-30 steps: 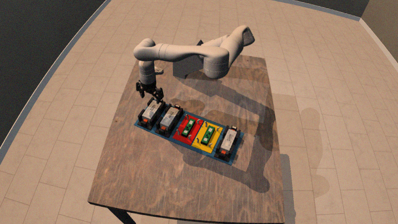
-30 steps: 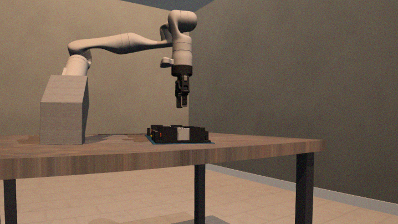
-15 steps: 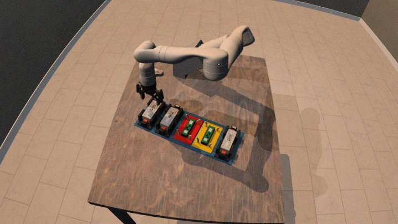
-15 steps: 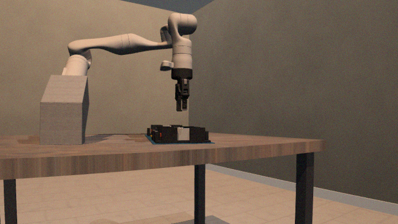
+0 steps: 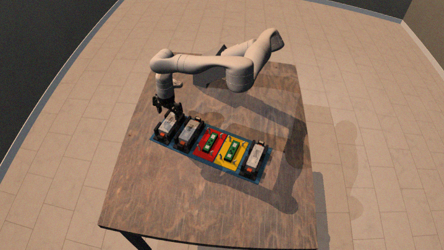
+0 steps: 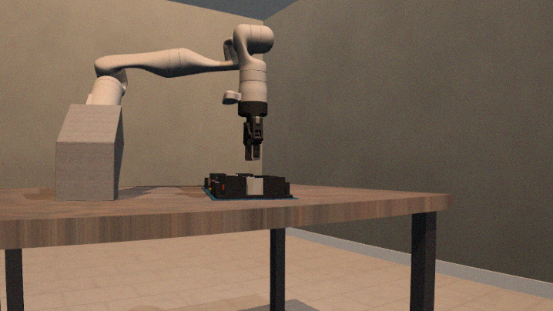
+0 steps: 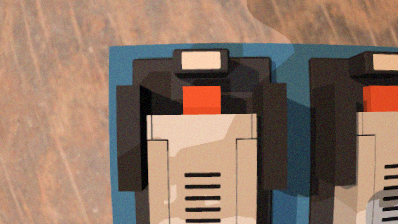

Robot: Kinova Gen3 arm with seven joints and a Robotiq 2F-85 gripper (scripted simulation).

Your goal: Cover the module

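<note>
My gripper [image 5: 169, 114] [image 6: 252, 158] is open and empty, pointing down above the far-left cover, with a gap between its fingertips and that cover in the exterior view. The fingers do not show in the wrist view. The far-left cover [image 5: 167, 125] [image 6: 254, 185] [image 7: 202, 157] is pale with dark slots and sits in a black holder. The second cover [image 5: 188, 131] [image 7: 380, 145] sits in the holder beside it. The third cover [image 5: 255, 156] sits at the right end and looks narrower. A green module [image 5: 231, 150] lies uncovered on the yellow plate [image 5: 228, 164].
A red plate [image 5: 205, 156] with another green module [image 5: 210, 142] lies between the second cover and the yellow plate. Small grey posts stand around both modules. Tall black holder walls [image 7: 131, 137] flank the far-left cover. Everything stands on a blue base [image 7: 116, 65] on the wooden table [image 5: 161, 198].
</note>
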